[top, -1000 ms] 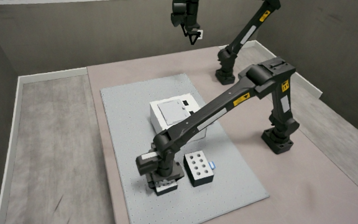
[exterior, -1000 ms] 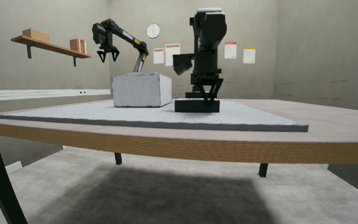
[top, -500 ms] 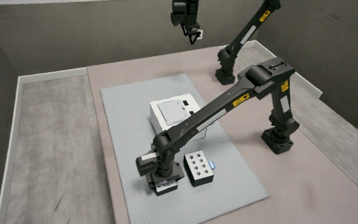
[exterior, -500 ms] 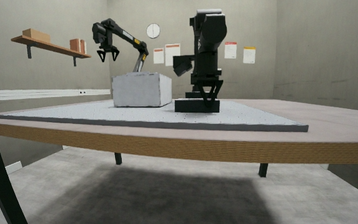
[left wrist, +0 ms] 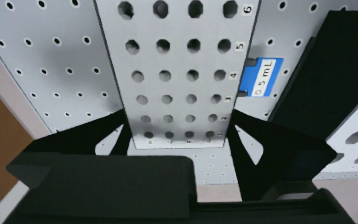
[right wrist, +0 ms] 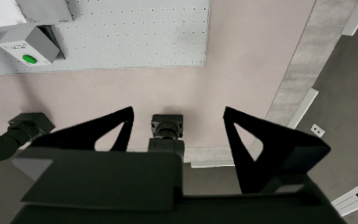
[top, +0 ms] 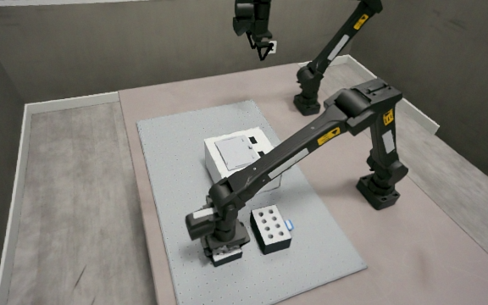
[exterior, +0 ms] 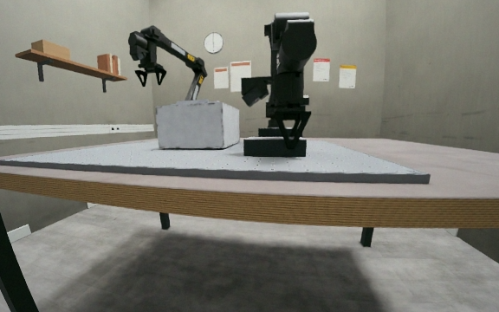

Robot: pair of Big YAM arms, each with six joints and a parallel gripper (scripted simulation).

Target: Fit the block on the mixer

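Note:
The 0.5 mL block (top: 228, 259) (exterior: 258, 148) (left wrist: 177, 61) lies flat on the perforated board; its blue lever (left wrist: 261, 77) reads 0.5 mL. My left gripper (top: 226, 251) (exterior: 291, 145) (left wrist: 179, 111) points down over it, shut on its two long sides near one end. In the top view the arm hides most of this block. The other block (top: 270, 226) (left wrist: 330, 55), with larger holes and a blue lever, lies close beside it. The white mixer (top: 214, 163) (exterior: 189, 126) stands behind, its plate (top: 237, 152) bearing no block. My right gripper (top: 260, 52) (exterior: 151, 84) (right wrist: 178, 111) is open, empty and high up.
The perforated board (top: 176, 191) (exterior: 102, 160) lies on the table (top: 430, 237). The left arm's forearm passes over the mixer's near corner in the top view. A grey part with a green button (right wrist: 29, 59) shows beside the mixer in the right wrist view.

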